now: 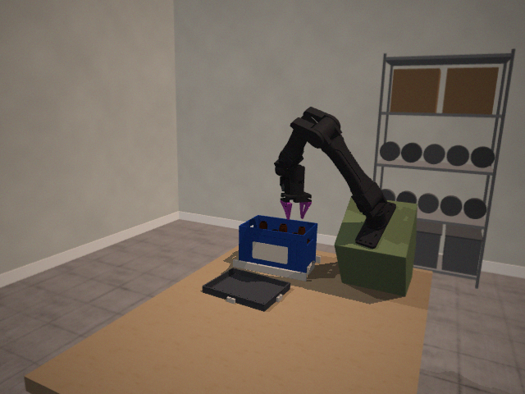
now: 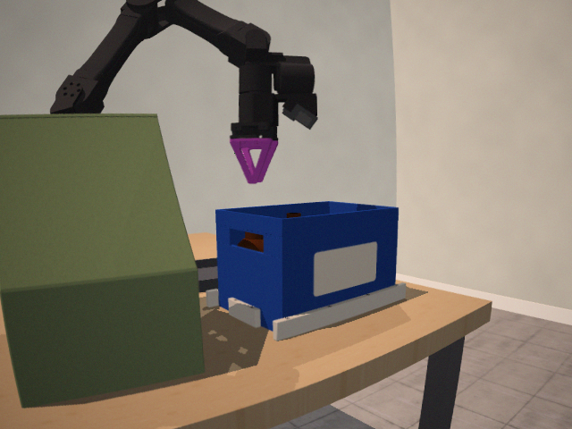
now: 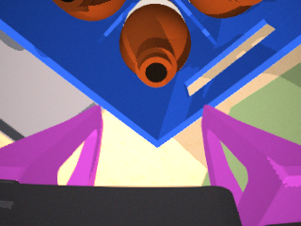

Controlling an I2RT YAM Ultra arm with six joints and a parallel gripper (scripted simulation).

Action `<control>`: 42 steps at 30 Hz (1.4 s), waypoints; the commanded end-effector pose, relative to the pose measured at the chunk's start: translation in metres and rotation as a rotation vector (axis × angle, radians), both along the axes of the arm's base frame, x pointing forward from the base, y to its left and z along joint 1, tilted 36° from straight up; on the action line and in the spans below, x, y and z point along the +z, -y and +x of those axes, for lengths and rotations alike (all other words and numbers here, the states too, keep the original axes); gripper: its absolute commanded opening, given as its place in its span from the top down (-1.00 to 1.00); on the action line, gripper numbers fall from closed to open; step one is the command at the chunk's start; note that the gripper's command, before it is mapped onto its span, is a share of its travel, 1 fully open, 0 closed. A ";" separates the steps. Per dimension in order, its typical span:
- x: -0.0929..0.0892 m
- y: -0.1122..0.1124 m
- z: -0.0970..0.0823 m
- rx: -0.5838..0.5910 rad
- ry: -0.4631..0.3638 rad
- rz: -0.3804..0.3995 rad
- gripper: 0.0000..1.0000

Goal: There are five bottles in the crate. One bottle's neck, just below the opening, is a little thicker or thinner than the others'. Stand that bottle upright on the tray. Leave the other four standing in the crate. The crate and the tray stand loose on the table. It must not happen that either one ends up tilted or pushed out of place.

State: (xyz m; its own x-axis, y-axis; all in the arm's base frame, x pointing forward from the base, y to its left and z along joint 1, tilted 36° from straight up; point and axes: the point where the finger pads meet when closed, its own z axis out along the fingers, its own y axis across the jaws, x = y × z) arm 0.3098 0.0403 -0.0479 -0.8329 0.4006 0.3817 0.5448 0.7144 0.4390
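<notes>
The blue crate (image 1: 302, 252) (image 2: 249, 277) (image 3: 157, 142) stands on the table. Brown bottle tops show inside it in the top view, one of them a bottle (image 1: 301, 230) near the right end. The wrist view shows one whole bottle top (image 3: 155, 40) near a crate corner and parts of two more at the upper edge. Which neck differs cannot be told. The black tray (image 1: 248, 288) lies in front of the crate and is empty. My gripper (image 1: 295, 218) (image 2: 255, 182) (image 3: 151, 114) is open and empty, above the crate's rim, its magenta fingers pointing down.
White strips (image 1: 269, 269) (image 2: 339, 312) run along the crate's foot. Small white blocks (image 1: 230, 300) touch the tray's near edges. The green arm base (image 1: 372, 267) (image 2: 101, 323) stands beside the crate. A shelf rack (image 1: 436, 168) stands behind.
</notes>
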 end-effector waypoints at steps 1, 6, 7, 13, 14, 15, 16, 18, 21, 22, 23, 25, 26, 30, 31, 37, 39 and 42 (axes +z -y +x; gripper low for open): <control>0.011 0.012 0.009 -0.011 0.027 -0.011 -0.21; 0.011 0.012 0.009 -0.012 0.029 -0.009 -0.21; 0.011 0.012 0.009 -0.012 0.029 -0.009 -0.21; 0.011 0.012 0.009 -0.012 0.029 -0.009 -0.21; 0.011 0.012 0.009 -0.012 0.029 -0.009 -0.21; 0.010 0.013 0.013 -0.012 0.050 -0.014 1.00; 0.010 0.013 0.013 -0.012 0.050 -0.014 1.00; 0.010 0.013 0.013 -0.012 0.050 -0.014 1.00; 0.010 0.013 0.013 -0.012 0.050 -0.014 1.00; 0.010 0.013 0.013 -0.012 0.050 -0.014 1.00; 0.010 0.013 0.013 -0.012 0.050 -0.014 1.00; 0.010 0.013 0.013 -0.012 0.050 -0.014 1.00; 0.010 0.013 0.013 -0.012 0.050 -0.014 1.00; 0.010 0.013 0.013 -0.012 0.050 -0.014 1.00; 0.010 0.013 0.013 -0.012 0.050 -0.014 1.00; 0.010 0.013 0.013 -0.012 0.050 -0.014 1.00; 0.010 0.013 0.013 -0.012 0.050 -0.014 1.00; 0.010 0.013 0.013 -0.012 0.050 -0.014 1.00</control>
